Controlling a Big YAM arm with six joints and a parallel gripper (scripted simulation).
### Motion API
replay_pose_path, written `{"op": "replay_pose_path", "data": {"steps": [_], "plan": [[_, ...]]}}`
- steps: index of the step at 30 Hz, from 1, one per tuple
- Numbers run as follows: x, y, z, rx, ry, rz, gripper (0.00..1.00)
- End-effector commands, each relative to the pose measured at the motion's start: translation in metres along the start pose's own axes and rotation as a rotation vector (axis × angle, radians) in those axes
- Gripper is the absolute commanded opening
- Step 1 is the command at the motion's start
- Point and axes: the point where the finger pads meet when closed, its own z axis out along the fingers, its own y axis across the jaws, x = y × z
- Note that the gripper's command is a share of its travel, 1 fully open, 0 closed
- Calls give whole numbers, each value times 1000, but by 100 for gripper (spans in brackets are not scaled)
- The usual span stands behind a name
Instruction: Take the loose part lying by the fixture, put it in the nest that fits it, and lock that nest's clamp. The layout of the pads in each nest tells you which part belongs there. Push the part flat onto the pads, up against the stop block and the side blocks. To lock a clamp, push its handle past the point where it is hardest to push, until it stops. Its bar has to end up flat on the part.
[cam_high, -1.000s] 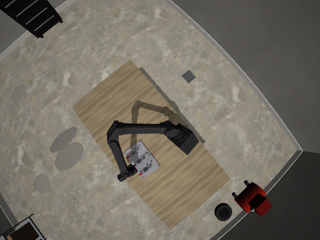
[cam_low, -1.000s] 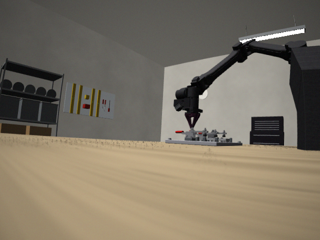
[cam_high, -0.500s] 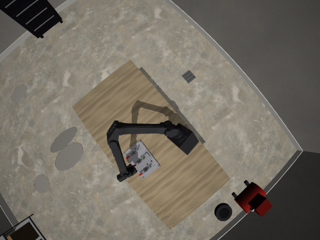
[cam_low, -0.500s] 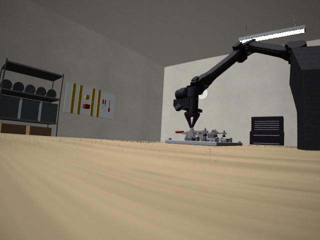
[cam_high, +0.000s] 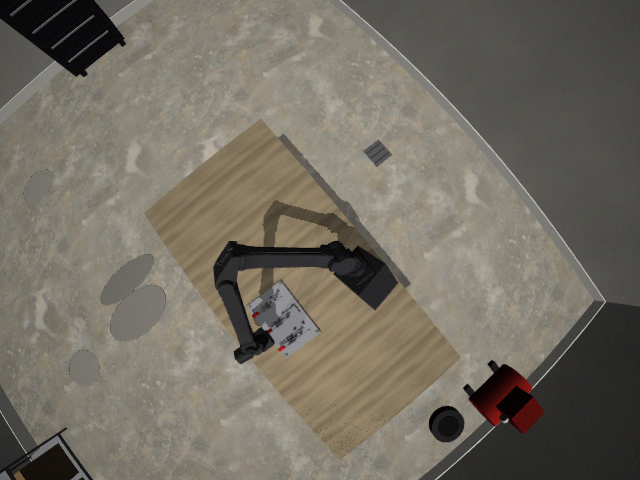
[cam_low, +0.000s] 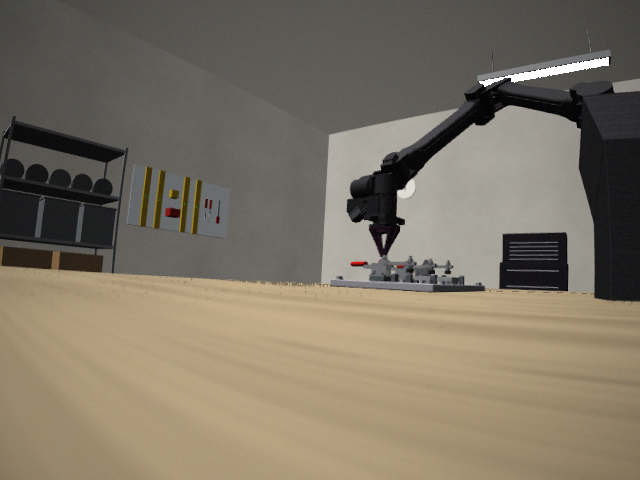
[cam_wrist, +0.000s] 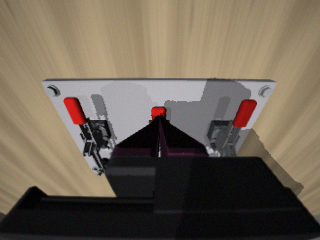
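Observation:
The grey fixture plate (cam_high: 285, 294) (cam_low: 434, 287) (cam_wrist: 150, 85) carries three clamps with red handles. The left handle (cam_wrist: 75, 111) (cam_high: 281, 348) (cam_low: 358, 263) lies roughly level in the exterior view. The middle handle (cam_wrist: 158, 111) (cam_high: 269, 330) shows just beyond my fingertips. The right handle (cam_wrist: 245, 113) (cam_high: 255, 314) is partly in shadow in the top view. My gripper (cam_low: 383, 254) (cam_wrist: 159, 120) is shut and empty, pointing down at the middle clamp's handle end; contact cannot be told. The pads, middle bar and any part there are hidden or too small to tell; no loose part is distinguishable.
The outer clamps' metal linkages (cam_wrist: 95, 137) (cam_wrist: 222, 132) stand on both sides of my fingers. Round studs (cam_wrist: 53, 91) (cam_wrist: 265, 91) sit at the plate's corners. The plate lies on the wooden table (cam_high: 361, 356) (cam_low: 258, 372), near its long edge away from the arm's base (cam_high: 368, 279).

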Motion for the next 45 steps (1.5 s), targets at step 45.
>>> {"op": "replay_pose_path", "data": {"steps": [45], "plan": [[-3, -4, 14, 3, 7, 16, 0]]}}
